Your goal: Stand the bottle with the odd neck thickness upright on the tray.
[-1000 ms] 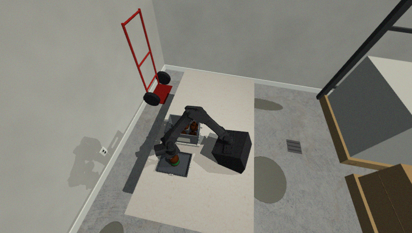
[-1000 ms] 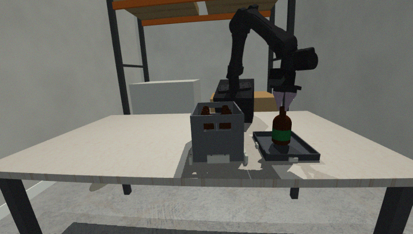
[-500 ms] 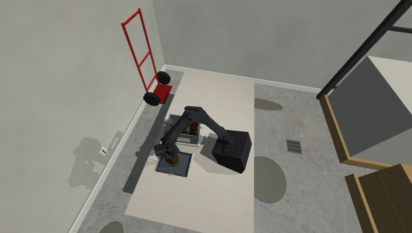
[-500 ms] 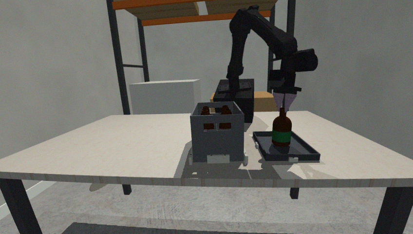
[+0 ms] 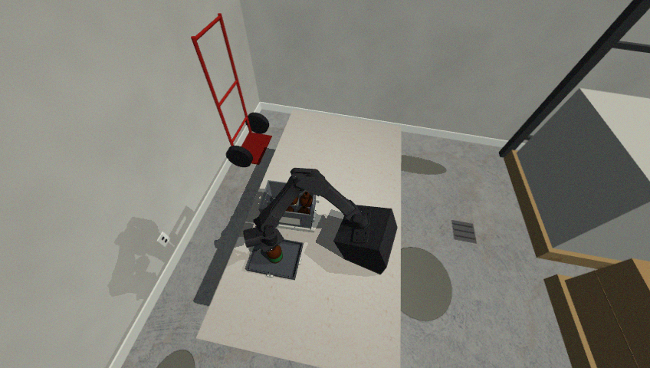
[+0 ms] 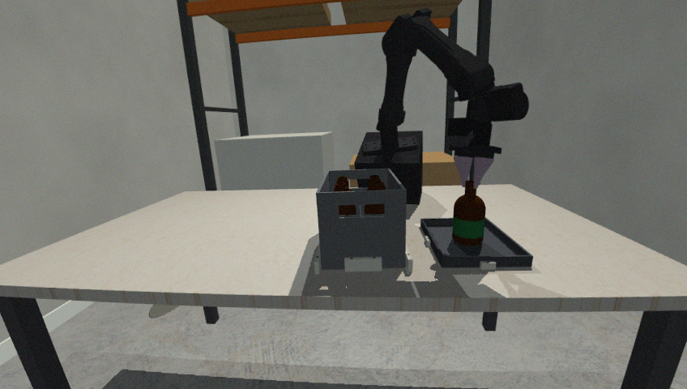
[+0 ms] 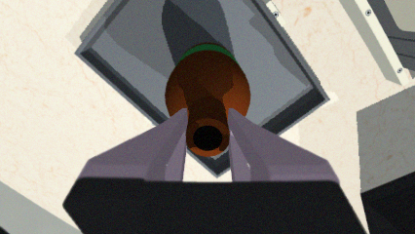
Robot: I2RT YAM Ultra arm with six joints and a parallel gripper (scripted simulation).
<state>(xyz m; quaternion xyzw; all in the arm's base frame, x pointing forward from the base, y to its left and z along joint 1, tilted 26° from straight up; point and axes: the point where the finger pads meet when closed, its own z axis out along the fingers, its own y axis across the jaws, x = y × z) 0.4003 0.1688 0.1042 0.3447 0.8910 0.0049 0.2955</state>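
A pale, faintly veined table (image 6: 144, 231) fills the lower half of the exterior view, its matte top carrying everything the task needs. Near the centre stands the crate (image 6: 359, 231), a boxy grey container with slotted walls through which the brown shoulders of the remaining bottles (image 6: 341, 183) show; its dividers presumably keep them upright, and not all four can be counted from here. Just right of it lies the tray (image 6: 510, 250), a shallow dark rectangle with a low raised rim that should stop a bottle sliding off. Above the tray, in the upper right of centre, the black arm (image 6: 433, 48) bends over and points straight down, a posture that likely keeps the carried load vertical. That load is the chosen bottle (image 6: 468, 216), glossy brown with rounded shoulders and a green band round its body, upright over the tray's floor with its base at or just above it; contact cannot be told. The gripper (image 6: 473, 181) has its tapered lilac fingers clamped on the narrow neck just below the open mouth, one on each side.
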